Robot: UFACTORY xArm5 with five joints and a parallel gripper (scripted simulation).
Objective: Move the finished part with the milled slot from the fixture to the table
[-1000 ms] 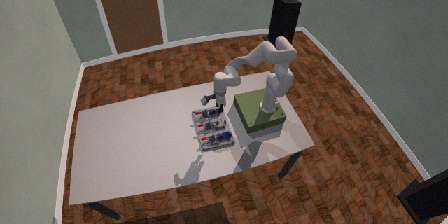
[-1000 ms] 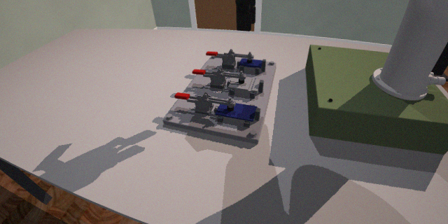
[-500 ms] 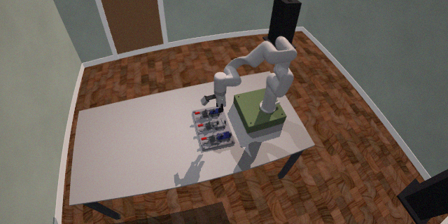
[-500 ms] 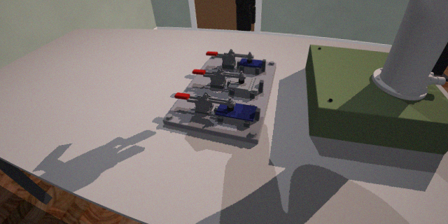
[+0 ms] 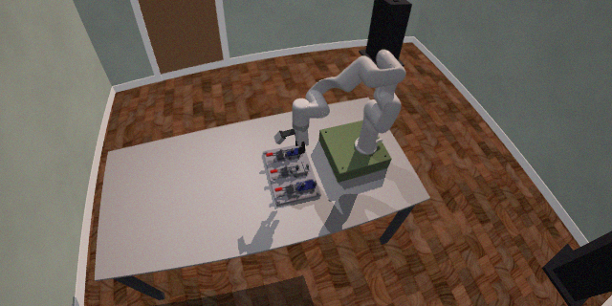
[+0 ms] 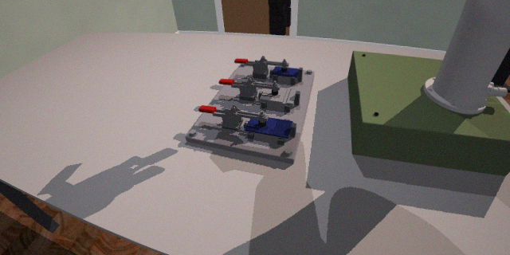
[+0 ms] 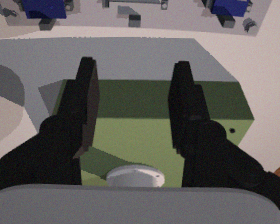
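The fixture plate [image 5: 298, 200] [image 6: 239, 148] [image 7: 188, 21] carries three nests. The grey finished part [image 5: 297, 171] [image 6: 279, 98] with its slot sits in the middle nest, under its clamp arm. A blue blank [image 5: 307, 185] [image 6: 276, 128] [image 7: 46, 10] is in the near nest and another blue blank [image 5: 295, 152] [image 6: 291, 72] [image 7: 230, 7] in the far nest. All three red clamp handles lie low, with the arms reaching over the parts; exact seating is too small to tell. My gripper [image 5: 301, 150] [image 6: 277, 33] [image 7: 134, 78] is part open and empty, above the fixture's far right end.
The green robot base block [image 5: 349, 150] [image 6: 398, 135] [image 7: 141, 129] stands right of the fixture, a narrow strip of table [image 5: 191, 201] [image 6: 119, 88] between them. The table extends left past the handles. The arm's shadow falls on the near part of the table.
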